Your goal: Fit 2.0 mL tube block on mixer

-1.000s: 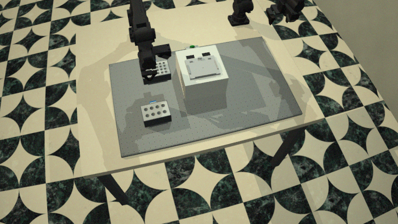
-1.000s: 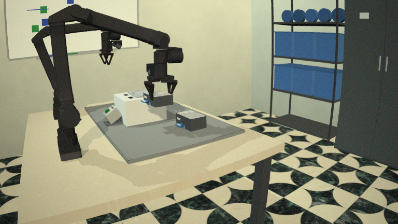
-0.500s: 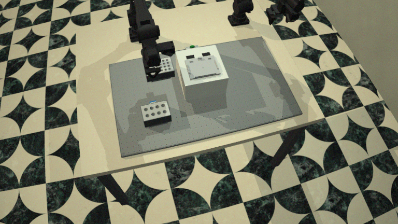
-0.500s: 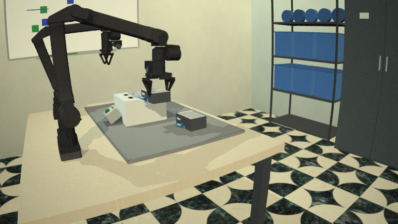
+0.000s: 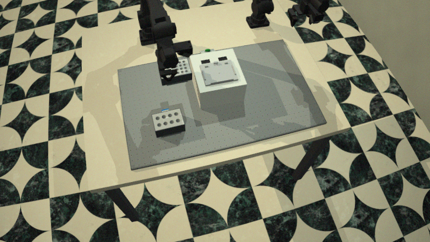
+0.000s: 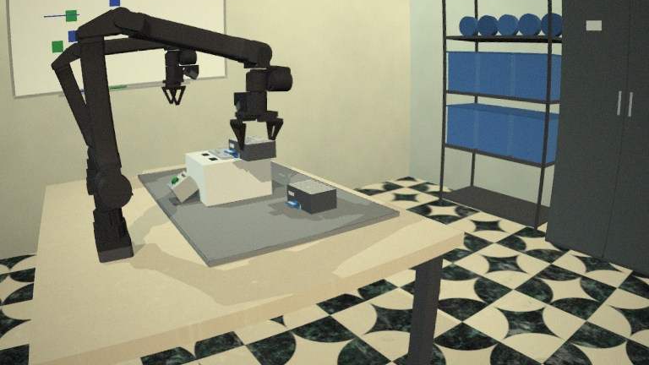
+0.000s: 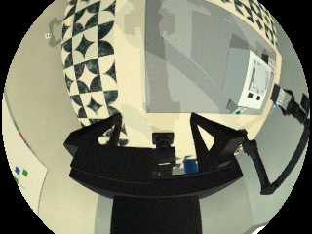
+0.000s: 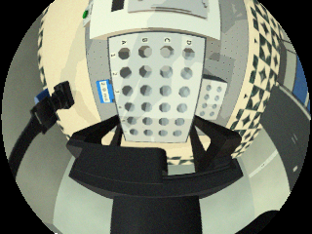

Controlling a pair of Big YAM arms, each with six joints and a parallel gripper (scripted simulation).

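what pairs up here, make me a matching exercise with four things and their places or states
1. pale-topped 24-hole block
2. pale-topped eight-hole block
3. round green button
4. black left gripper

A. open
B. on the white boxy mixer's sloped panel
C. in the black right gripper's jaws
D. on the grey board

1-C, 2-D, 3-B, 4-A

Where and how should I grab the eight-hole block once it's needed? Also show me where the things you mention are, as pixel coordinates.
Grip the dark side walls of the eight-hole block [image 5: 168, 120] [image 6: 311, 194] [image 8: 213, 98], probably coming straight down from above. It sits upright and flat, with upright walls and open room around it. I'd keep clear of the blue lever [image 5: 165, 110] [image 6: 292, 204] sticking out low.
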